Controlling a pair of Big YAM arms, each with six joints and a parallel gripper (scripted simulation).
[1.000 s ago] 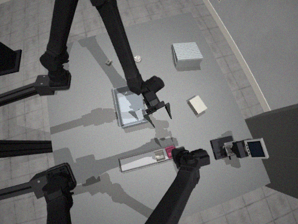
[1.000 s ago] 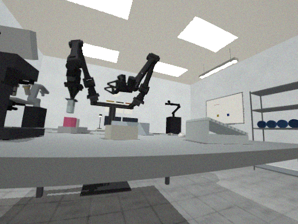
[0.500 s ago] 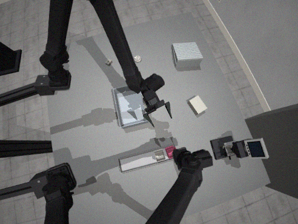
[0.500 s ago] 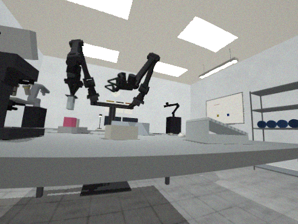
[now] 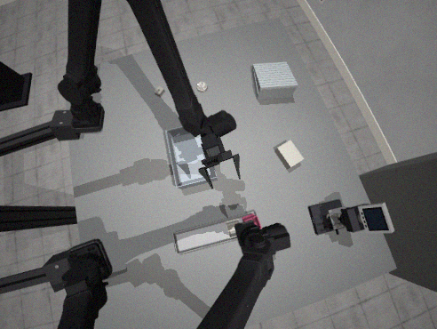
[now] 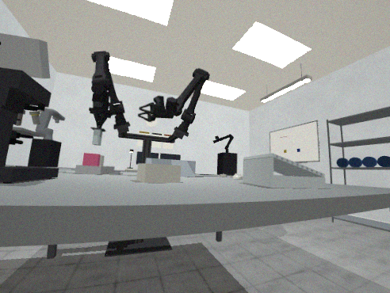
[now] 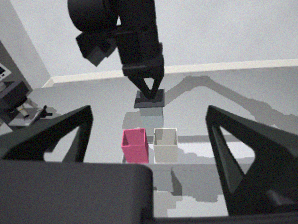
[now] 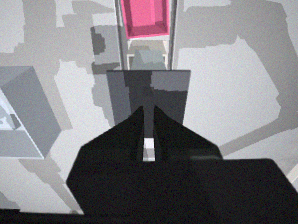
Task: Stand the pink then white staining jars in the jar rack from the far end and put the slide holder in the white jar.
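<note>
Pink jar (image 5: 251,219) (image 6: 91,159) (image 7: 135,145) (image 8: 146,17) and white jar (image 5: 232,228) (image 6: 101,160) (image 7: 165,145) (image 8: 149,45) racked, the right gripper (image 5: 244,228) (image 6: 97,127) (image 7: 151,97) (image 8: 148,112), clamped on the slide holder (image 6: 97,137) (image 7: 143,102) (image 8: 149,82), seemingly needs alignment before lowering; the left gripper (image 5: 226,182) (image 6: 140,111) (image 7: 149,111) gapes.

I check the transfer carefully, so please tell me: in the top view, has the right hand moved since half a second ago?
Yes. The right hand has moved away from the microscope.
</note>
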